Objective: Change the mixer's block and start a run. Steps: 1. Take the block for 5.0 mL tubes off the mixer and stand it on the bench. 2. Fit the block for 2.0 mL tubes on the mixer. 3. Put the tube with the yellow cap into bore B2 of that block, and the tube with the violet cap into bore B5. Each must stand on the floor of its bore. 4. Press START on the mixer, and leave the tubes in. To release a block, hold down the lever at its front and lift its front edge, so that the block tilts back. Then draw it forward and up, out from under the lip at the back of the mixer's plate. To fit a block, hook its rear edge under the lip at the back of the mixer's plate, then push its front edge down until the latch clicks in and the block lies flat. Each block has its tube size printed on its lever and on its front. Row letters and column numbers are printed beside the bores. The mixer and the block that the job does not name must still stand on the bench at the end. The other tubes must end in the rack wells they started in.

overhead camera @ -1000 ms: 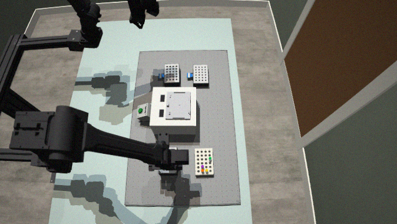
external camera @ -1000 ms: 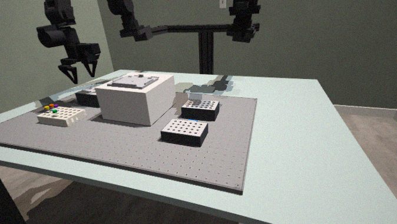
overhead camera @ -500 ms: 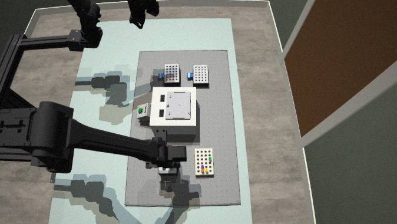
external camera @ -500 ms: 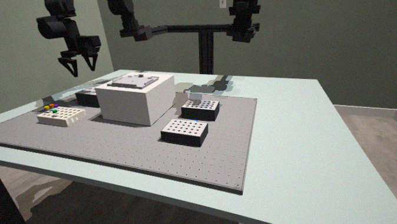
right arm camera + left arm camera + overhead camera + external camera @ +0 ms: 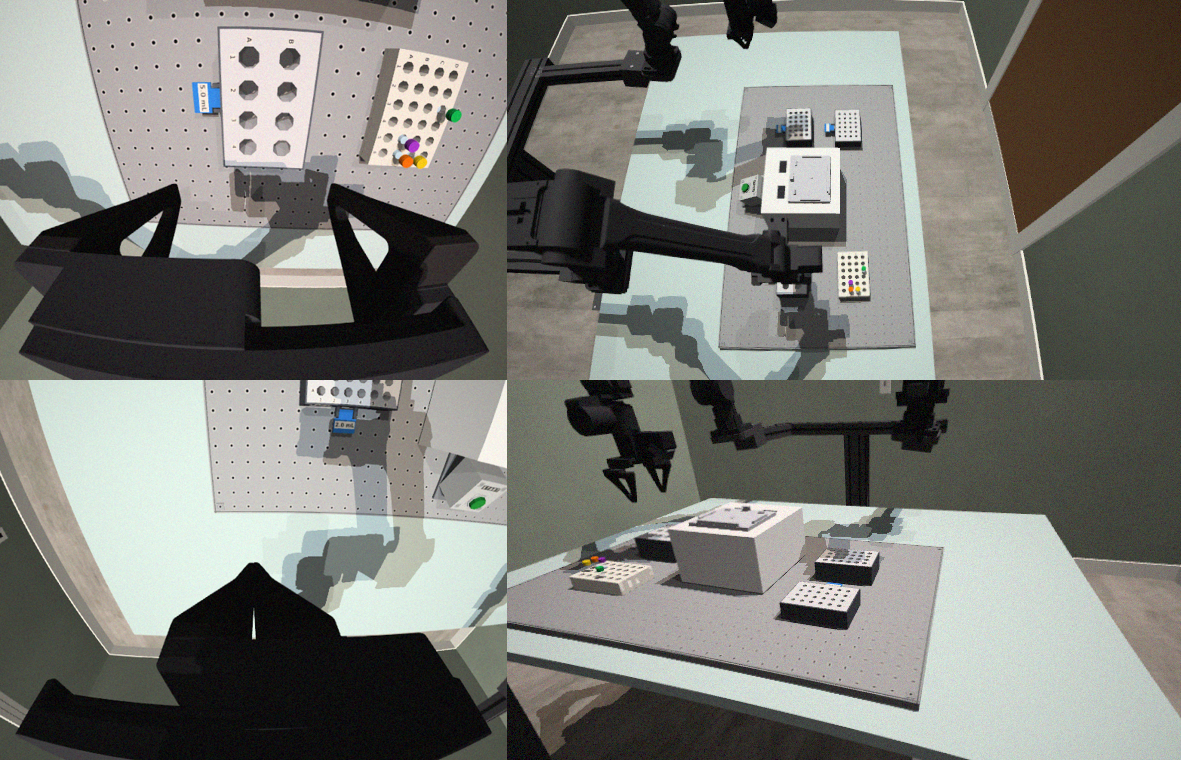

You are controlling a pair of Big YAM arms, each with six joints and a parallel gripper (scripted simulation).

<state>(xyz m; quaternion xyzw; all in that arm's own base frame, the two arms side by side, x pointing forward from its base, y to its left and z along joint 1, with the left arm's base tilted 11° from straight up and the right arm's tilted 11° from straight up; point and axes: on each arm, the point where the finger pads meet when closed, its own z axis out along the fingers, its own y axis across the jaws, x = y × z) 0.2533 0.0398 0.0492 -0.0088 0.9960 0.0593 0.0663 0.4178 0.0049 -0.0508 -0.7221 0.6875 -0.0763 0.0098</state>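
In the right wrist view, the right gripper [image 5: 253,191] [image 5: 648,496] spreads its jaws wide at the lower half of the frame, with nothing between them and touching nothing. The left gripper [image 5: 253,571] [image 5: 746,46], at the upper centre of the top view, has its jaws pressed together on nothing.

There are three blocks, one mixer, one rack and four capped tubes. The 5.0 mL block [image 5: 268,133] stands on the pegboard at upper centre of the right wrist view, with eight open bores, two rows of four, and a blue lever [image 5: 201,98]. The 2.0 mL block [image 5: 348,400] [image 5: 799,124] [image 5: 847,571] is at the top right of the left wrist view, its blue lever marked; another many-bored block [image 5: 848,126] [image 5: 818,609] stands just beside it.

The white mixer [image 5: 802,206] [image 5: 722,560], at the centre of the top view, has a bare grey plate [image 5: 810,179] [image 5: 734,518] and a green button [image 5: 745,188] [image 5: 477,503] beside it. In the cream rack [image 5: 853,275] [image 5: 612,577] [image 5: 379,118], lower right of the top view, the violet-capped tube [image 5: 850,283] [image 5: 602,559] [image 5: 412,145], yellow-capped tube [image 5: 858,289] [image 5: 586,562] [image 5: 419,162] and orange-capped tube [image 5: 851,289] [image 5: 595,558] [image 5: 405,160] cluster near one end; the green-capped tube [image 5: 864,269] [image 5: 599,568] [image 5: 453,114] stands apart.

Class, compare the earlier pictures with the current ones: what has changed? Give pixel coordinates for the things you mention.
The right gripper [image 5: 782,279] [image 5: 649,496] [image 5: 253,191] has risen, open throughout, its upper arm drawing back toward the stand. Nothing was visibly grasped or released. The left gripper [image 5: 744,44] [image 5: 253,571], mixer [image 5: 802,209] [image 5: 719,555] [image 5: 497,441], 5.0 mL block [image 5: 785,287] [image 5: 654,547] [image 5: 268,102] and tube rack [image 5: 852,296] [image 5: 597,585] [image 5: 376,114] look unchanged.
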